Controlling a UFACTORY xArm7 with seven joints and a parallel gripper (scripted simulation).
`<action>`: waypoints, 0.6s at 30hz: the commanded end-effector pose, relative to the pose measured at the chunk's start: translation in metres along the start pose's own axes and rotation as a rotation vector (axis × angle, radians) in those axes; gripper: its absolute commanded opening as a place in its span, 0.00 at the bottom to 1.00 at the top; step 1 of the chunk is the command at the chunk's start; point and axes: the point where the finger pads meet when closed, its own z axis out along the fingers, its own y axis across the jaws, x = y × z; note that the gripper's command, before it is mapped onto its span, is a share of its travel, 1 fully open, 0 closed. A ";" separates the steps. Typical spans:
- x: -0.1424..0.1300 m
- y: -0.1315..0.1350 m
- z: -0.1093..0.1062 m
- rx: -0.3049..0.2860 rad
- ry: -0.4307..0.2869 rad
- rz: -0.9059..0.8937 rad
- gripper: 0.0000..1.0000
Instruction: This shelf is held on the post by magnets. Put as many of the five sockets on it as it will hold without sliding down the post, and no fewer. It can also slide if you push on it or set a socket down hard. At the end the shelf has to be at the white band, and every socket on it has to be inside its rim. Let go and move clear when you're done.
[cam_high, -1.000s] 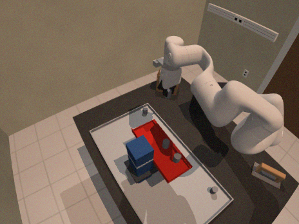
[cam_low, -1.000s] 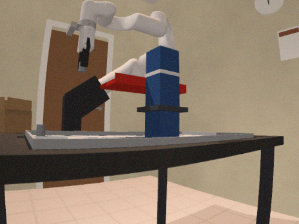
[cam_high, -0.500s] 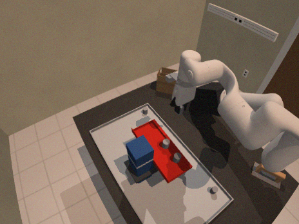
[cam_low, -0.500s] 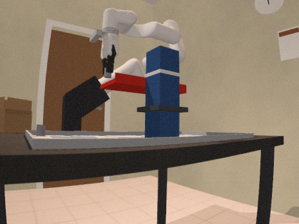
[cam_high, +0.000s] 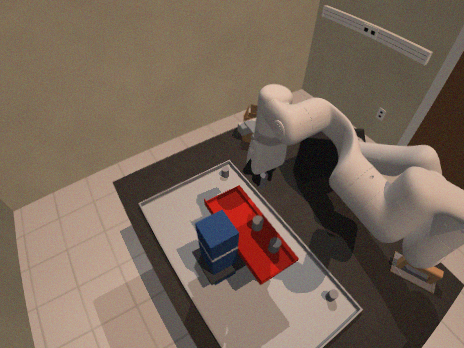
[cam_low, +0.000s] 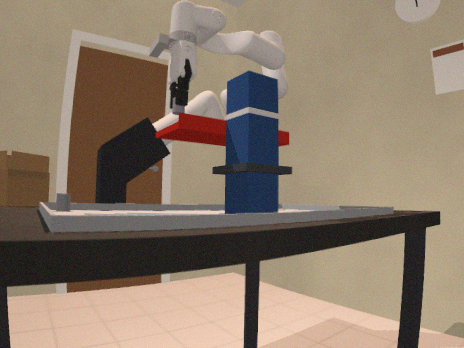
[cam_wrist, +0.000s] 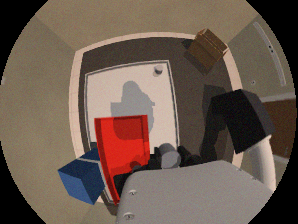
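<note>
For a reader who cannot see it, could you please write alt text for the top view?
A white robot arm holds its gripper, shut on a grey socket, just past the far end of a red shelf mounted on a blue post. Two sockets stand on the shelf; two more stand at opposite corners of the white tray.

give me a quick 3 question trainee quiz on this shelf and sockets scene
1. How many sockets stand on the red shelf?
2. True or false: the pincer is shut on a socket.
3. Where does the shelf sit on the blue post? A) on the tray B) just below the white band C) at the post's top

Key: 1. two; 2. true; 3. B
</note>
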 end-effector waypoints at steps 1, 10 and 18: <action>0.000 -0.045 0.000 -0.005 -0.004 0.063 0.00; -0.004 -0.066 0.002 -0.007 -0.009 0.088 0.00; -0.004 -0.066 0.005 -0.007 -0.009 0.088 0.00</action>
